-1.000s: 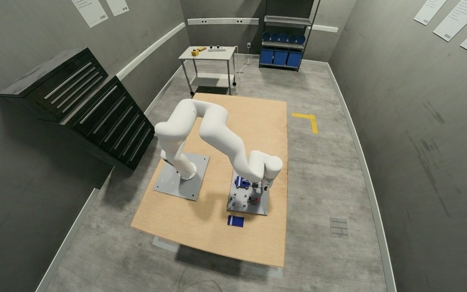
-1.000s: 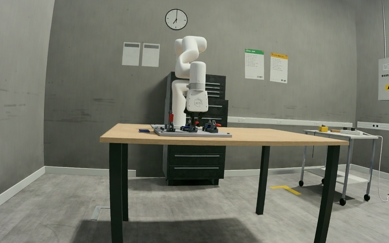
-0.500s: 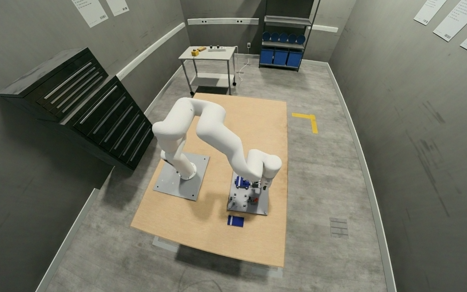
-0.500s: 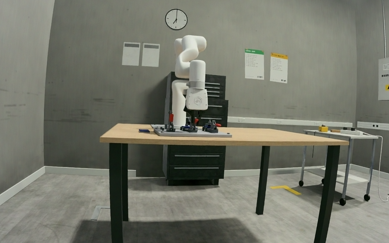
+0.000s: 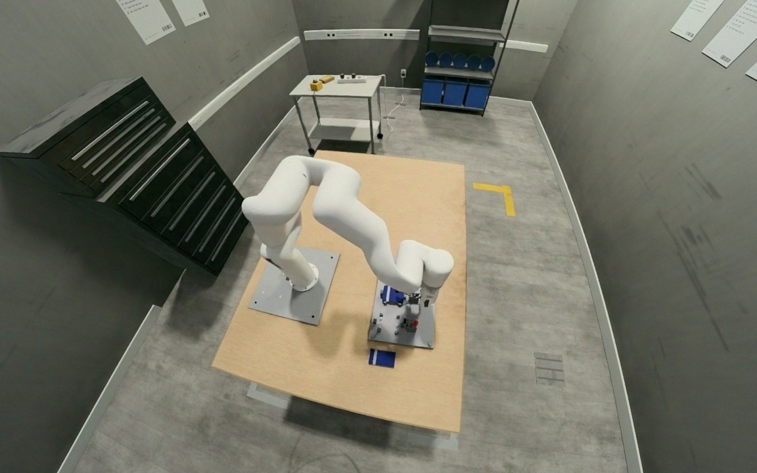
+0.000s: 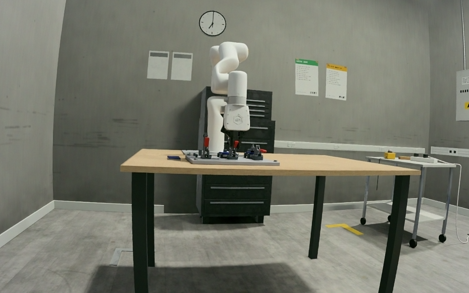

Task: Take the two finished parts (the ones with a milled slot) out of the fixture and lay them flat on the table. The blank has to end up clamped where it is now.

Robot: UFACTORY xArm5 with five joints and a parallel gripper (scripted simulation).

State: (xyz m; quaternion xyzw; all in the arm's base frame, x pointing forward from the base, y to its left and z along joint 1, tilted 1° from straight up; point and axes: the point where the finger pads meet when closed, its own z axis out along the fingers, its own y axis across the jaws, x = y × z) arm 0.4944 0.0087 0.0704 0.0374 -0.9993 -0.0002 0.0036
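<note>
A grey fixture plate (image 5: 426, 337) (image 6: 267, 162) with three toggle clamps lies on the wooden table (image 5: 311, 353) (image 6: 320, 167). My gripper (image 5: 412, 306) (image 6: 233, 141) hangs straight down over the middle clamp and is shut on its red handle (image 6: 235, 143), which is tilted upward. The left clamp's red handle (image 6: 206, 140) (image 5: 414, 322) stands upright over an empty station. The right clamp's handle (image 6: 262, 150) lies flat. A blue part (image 5: 391, 293) (image 6: 255, 157) sits in that far station. Another blue part (image 6: 223, 154) sits at the middle clamp. One blue slotted part (image 5: 381, 357) (image 6: 173, 157) lies flat on the table beside the plate.
The arm's base plate (image 5: 293, 293) is bolted to the table left of the fixture. A black drawer cabinet (image 5: 128, 164) (image 6: 236, 196) stands behind the table. A wheeled cart (image 5: 337, 106) (image 6: 407, 163) and a shelf with blue bins (image 5: 455, 90) stand farther off.
</note>
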